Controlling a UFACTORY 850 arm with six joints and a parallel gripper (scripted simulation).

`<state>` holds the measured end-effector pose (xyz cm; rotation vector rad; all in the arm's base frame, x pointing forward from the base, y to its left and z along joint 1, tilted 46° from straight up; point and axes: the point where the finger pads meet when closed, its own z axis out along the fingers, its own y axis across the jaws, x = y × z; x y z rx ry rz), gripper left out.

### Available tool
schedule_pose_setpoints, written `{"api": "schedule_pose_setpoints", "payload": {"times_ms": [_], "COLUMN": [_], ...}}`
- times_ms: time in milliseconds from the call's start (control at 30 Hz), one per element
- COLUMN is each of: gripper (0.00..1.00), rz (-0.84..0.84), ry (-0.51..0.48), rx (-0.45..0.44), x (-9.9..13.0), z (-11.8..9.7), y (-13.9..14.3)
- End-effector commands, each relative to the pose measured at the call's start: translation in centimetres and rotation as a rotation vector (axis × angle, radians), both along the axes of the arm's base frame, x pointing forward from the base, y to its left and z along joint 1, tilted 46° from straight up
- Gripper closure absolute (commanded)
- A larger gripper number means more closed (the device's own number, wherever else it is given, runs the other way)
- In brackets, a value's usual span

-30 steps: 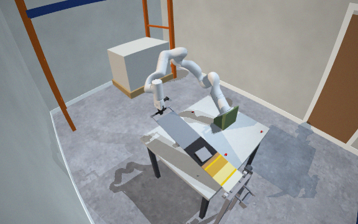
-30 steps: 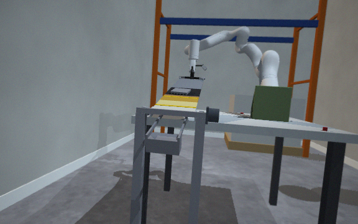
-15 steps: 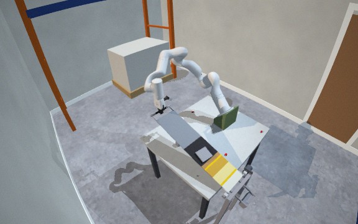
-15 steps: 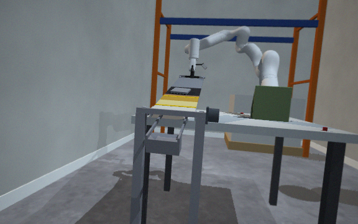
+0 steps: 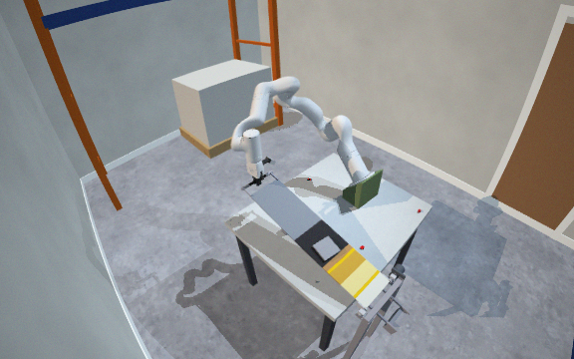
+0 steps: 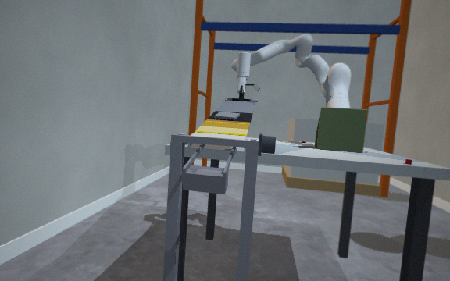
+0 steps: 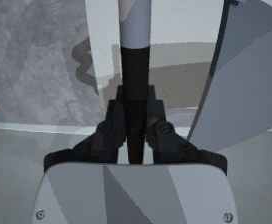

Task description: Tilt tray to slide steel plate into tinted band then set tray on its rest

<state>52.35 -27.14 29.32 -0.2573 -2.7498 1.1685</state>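
At the raised far end of the tray (image 5: 287, 209), the gripper (image 5: 257, 179) is clamped on the tray's thin handle bar (image 5: 258, 182), lifting that end so the bed slopes down toward its hinged stand (image 6: 213, 140). That slope is what lets the steel plate (image 5: 326, 248) slide; it lies flat on the dark patch, just short of the yellow band (image 5: 354, 270), not yet inside it.
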Motion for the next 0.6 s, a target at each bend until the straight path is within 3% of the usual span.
{"api": "schedule_pose_setpoints", "payload": {"times_ms": [0,100,300,467,567], "gripper": [1.00,1.00,1.00,1.00,1.00], "rz": [0.001,0.001,0.001,0.001,0.001], "ry": [-0.002,-0.002,-0.002,-0.002,-0.002], "rx": [0.000,0.000,0.000,0.000,0.000], "x": [0.1,0.1,1.8,0.3,0.2], "z": [0.0,0.0,3.7,0.5,0.2], "y": [-0.1,-0.1,6.9,0.8,0.3]}}
